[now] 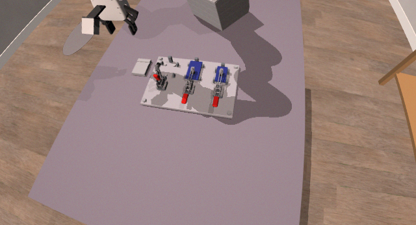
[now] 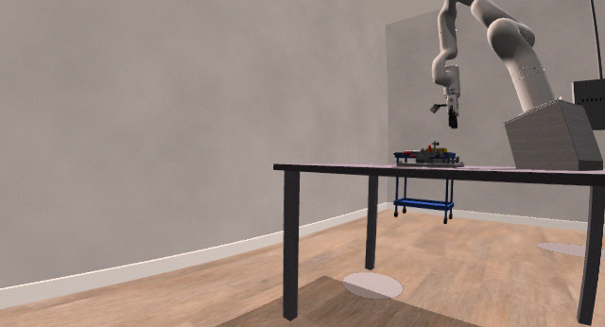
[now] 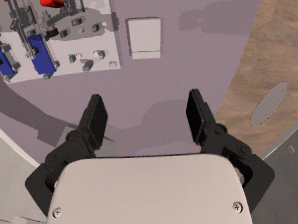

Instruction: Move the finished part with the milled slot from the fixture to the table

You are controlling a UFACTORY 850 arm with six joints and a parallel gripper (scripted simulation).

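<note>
The grey finished part [image 1: 142, 67] lies flat on the table just left of the fixture plate [image 1: 192, 86]; it also shows in the wrist view [image 3: 144, 38]. The left nest on the plate is empty and its clamp [image 1: 162, 80] stands open with its red handle raised. Two blue blanks [image 1: 194, 69] [image 1: 221, 73] sit in the middle and right nests, each under a clamp with its red handle [image 1: 184, 98] [image 1: 215, 102] lying down towards the front. My gripper [image 1: 120, 26] [image 3: 145, 102] is open and empty, high above the table, back and left of the finished part.
The arm's grey base block [image 1: 216, 5] stands at the back of the table. The table's left edge runs close to the finished part. A wooden chair [image 1: 403, 82] stands off to the right of the table.
</note>
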